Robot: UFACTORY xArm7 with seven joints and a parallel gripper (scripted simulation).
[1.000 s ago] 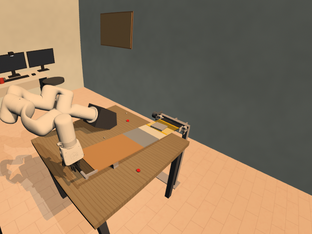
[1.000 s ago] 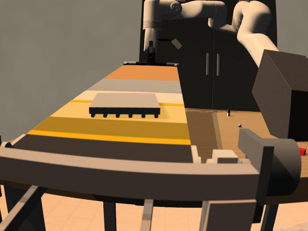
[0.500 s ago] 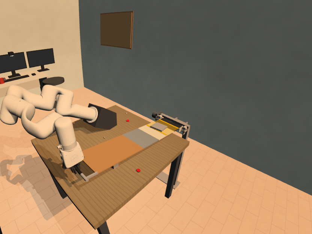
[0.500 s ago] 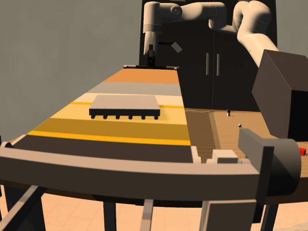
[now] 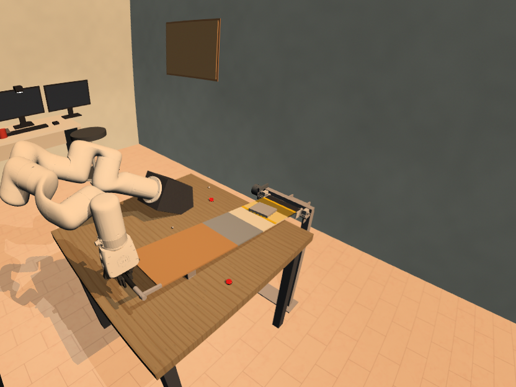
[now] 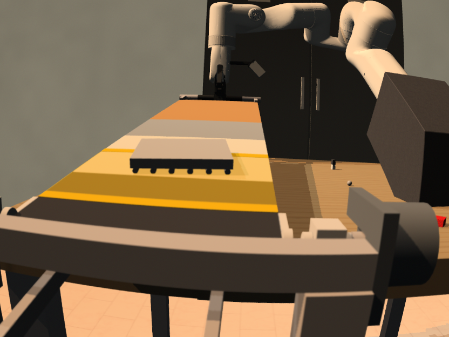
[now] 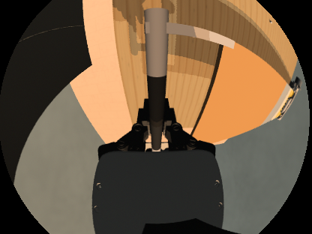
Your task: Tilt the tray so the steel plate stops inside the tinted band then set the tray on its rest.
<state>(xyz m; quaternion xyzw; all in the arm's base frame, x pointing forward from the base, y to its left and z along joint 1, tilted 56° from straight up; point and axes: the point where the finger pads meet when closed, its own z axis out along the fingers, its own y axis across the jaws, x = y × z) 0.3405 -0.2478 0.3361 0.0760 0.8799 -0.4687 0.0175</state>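
Well, the plate (image 6: pixel 181 149) lies flat on the tray (image 6: pixel 203 108), its far edge seemingly across the upper yellow line (image 6: pixel 250 155), the rest in the tinted band (image 6: pixel 108 164). At the tray's other end, the gripper (image 7: pixel 157 137) pinches the handle (image 5: pixel 146 290) above the table (image 5: pixel 200 316).
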